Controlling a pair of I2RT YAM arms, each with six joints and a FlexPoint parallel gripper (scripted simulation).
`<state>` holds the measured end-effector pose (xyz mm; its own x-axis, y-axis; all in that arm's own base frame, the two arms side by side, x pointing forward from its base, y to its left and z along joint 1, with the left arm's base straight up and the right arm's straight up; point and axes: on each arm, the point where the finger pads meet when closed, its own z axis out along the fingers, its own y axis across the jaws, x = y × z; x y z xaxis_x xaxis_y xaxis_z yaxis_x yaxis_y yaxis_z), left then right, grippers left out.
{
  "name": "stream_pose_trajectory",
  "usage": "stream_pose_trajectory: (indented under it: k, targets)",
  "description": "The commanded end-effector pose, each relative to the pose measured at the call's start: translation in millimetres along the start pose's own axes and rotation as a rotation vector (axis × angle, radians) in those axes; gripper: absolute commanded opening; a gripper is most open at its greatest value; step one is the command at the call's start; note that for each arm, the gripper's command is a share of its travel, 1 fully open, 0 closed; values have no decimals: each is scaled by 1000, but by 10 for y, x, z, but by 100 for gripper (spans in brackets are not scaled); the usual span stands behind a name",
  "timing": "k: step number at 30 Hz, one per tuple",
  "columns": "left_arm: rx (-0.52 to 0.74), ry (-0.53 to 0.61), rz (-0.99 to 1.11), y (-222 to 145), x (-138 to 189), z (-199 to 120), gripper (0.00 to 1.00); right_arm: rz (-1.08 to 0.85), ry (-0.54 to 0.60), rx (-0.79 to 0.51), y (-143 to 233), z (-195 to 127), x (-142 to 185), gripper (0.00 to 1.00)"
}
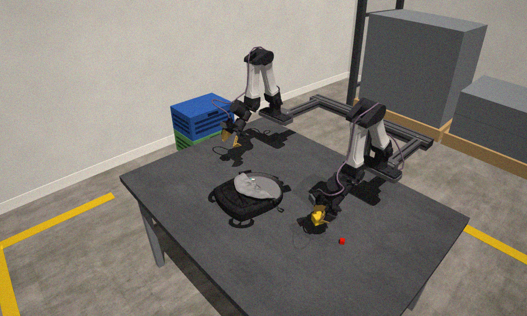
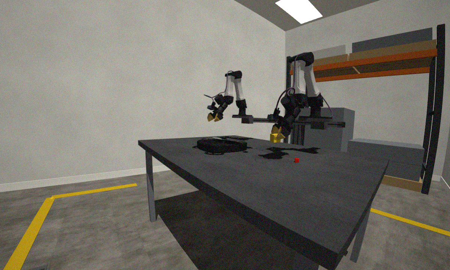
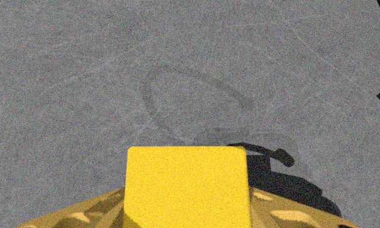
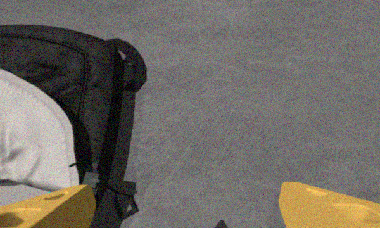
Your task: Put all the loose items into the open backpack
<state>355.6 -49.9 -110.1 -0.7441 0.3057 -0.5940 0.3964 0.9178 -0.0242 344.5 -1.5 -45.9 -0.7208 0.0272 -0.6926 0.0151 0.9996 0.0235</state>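
Observation:
My left gripper [image 1: 320, 218] [image 2: 278, 135] is shut on a yellow block [image 1: 317, 217] [image 2: 274, 138] [image 3: 187, 187], held above the table to the right of the backpack in the top view. A small red cube [image 1: 342, 241] [image 2: 296, 160] lies on the table near it. The black backpack [image 1: 237, 204] [image 2: 219, 146] [image 4: 98, 76] lies flat; its light grey flap [image 1: 245, 187] [image 4: 25, 126] is partly folded, beside a grey lining [image 1: 272, 188]. A small white and teal thing [image 1: 252, 179] shows at the flap's edge. My right gripper [image 1: 230, 139] [image 2: 213, 118] [image 4: 187, 192] is open and empty, high behind the backpack.
Straps and a buckle [image 1: 280, 210] stick out around the backpack on the dark table [image 1: 281, 267] [image 2: 270, 188]. A blue crate [image 1: 202, 116] on a green one [image 1: 182, 142] stands on the floor behind the table. The arms' mounting rail [image 1: 340, 109] runs along the back.

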Motion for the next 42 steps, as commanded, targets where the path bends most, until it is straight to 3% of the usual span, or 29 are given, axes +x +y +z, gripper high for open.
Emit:
stream_pose_trajectory:
  k: [1, 16, 22, 26, 27, 29, 42]
  targets:
    - [-67, -107, -12, -175, -311, -77, 34, 0, -34, -2, -18, -13, -120, 90]
    - [-22, -135, 13, -1519, -350, -57, 34, 0, -34, -2, -18, -13, -120, 90]
    - [-23, -66, 39, -2084, -86, 25, 34, 0, -34, -2, -18, -13, -120, 90]
    - [-18, -69, 45, -2288, -83, 21, 34, 0, -34, -2, -18, -13, -120, 90]
    - [4, -115, 33, -2446, -261, -68, 34, 0, -34, -2, -18, -13, -120, 90]
    - [-11, -73, 52, -2590, -75, 23, 34, 0, -34, -2, -18, -13, -120, 90]
    - [14, -75, 88, -3792, -1, 30, 34, 0, -34, -2, -18, -13, -120, 90]
